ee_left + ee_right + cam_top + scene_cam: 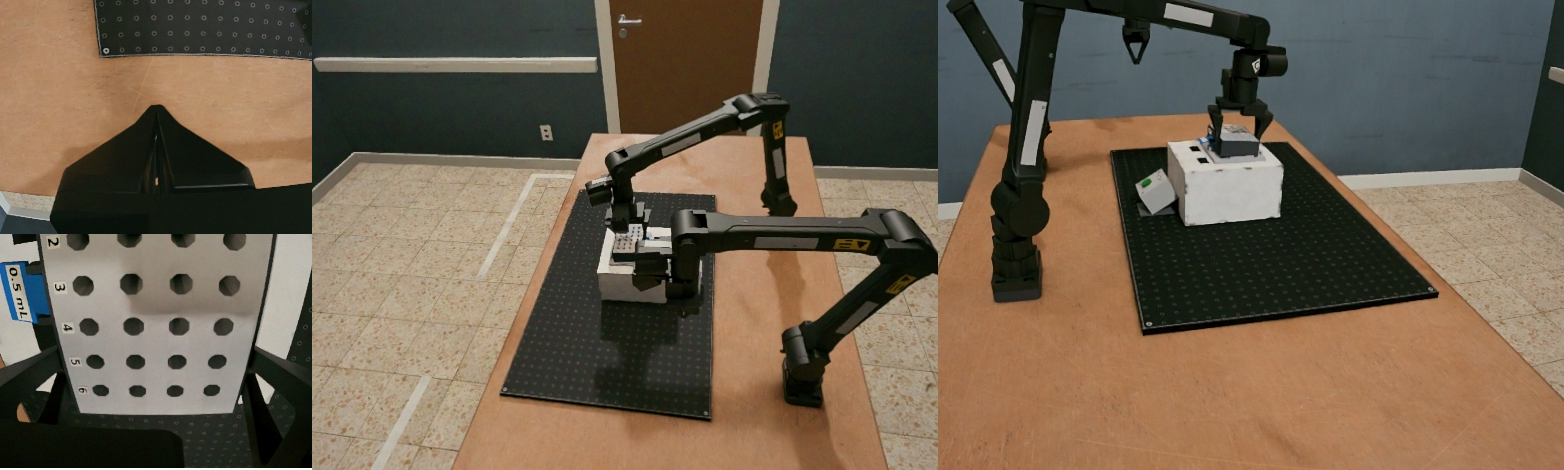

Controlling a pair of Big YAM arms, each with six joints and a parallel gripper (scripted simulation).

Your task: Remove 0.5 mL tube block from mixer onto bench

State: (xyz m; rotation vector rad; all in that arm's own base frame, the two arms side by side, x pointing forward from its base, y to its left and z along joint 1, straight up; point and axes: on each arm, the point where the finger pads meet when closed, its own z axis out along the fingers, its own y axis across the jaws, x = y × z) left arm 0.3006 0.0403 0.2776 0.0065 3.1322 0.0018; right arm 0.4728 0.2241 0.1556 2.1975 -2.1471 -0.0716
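Right hand (629, 230) (1239, 143) (156, 354) clamps block (625, 244) (1239, 148) (156, 343) by sides atop mixer (630, 287) (1233, 194) (286, 309); left hand (645, 285) (1136, 61) (157, 107) pinched narrow

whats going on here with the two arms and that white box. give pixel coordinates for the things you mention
The right gripper (1240, 140) (156, 350) is closed on the tube block (1238, 145) (160, 334), one finger on either side. The block is still on top of the white mixer (630, 287) (1233, 194), which stands on the black perforated board (645, 364) (1261, 263) (200, 27) (220, 434). The left gripper (1136, 62) (156, 115) is shut with nothing in it, held up away from the mixer. The block has yet to be stood on the bench.
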